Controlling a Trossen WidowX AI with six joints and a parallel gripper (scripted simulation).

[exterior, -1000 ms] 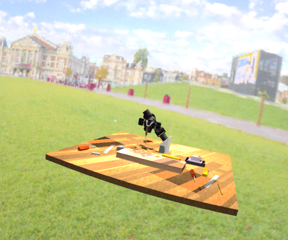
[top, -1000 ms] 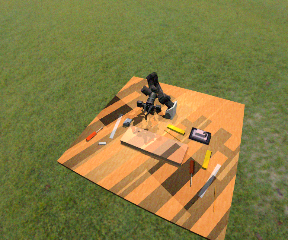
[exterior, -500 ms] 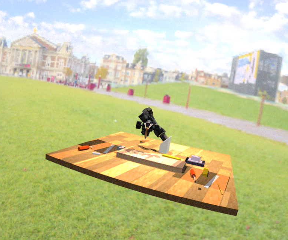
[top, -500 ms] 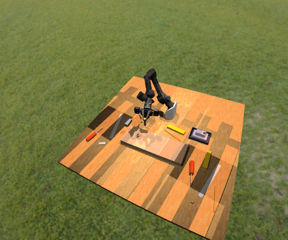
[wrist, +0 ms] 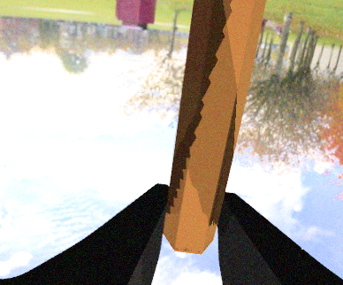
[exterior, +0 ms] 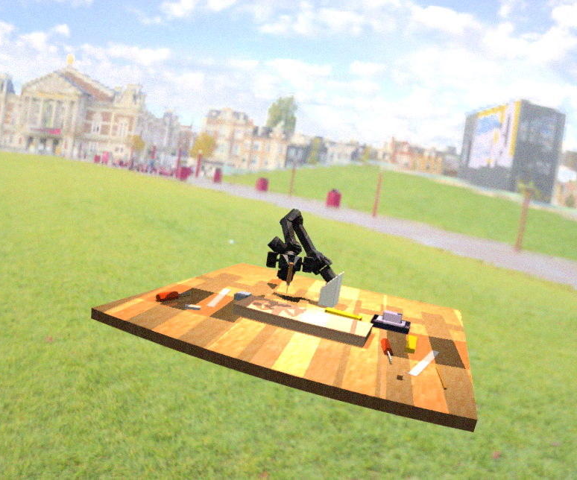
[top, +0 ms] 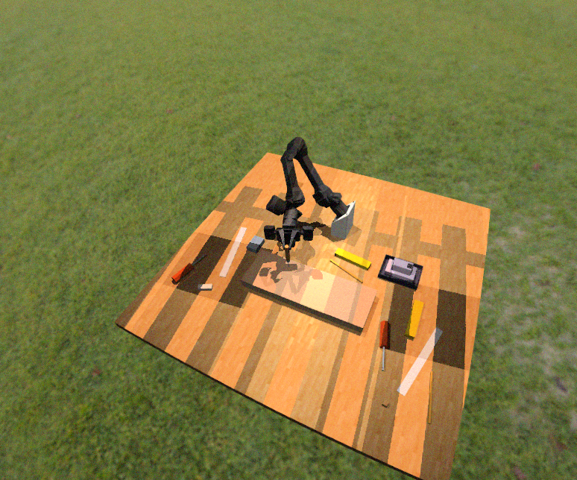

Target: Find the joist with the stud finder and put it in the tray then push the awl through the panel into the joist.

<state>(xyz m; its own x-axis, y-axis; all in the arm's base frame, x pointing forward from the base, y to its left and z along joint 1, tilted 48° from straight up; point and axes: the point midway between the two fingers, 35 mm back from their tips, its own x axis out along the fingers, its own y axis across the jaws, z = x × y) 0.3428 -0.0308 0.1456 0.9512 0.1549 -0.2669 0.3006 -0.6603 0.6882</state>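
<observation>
My gripper is shut on the awl's handle. The awl has a brown handle and a thin metal shaft pointing down in the top and exterior views. It hangs in the air near the rear left part of the floor panel; its exact place over the panel cannot be told. The pale floor panel lies mid-table; no hole can be made out on it, and the joist is hidden. The lilac-grey stud finder lies in the dark tray, right of the panel.
A grey block lies behind the panel's left end. A yellow block and a thin stick lie behind the panel. An upright pale plate stands near the arm. Screwdrivers and white strips lie at both sides.
</observation>
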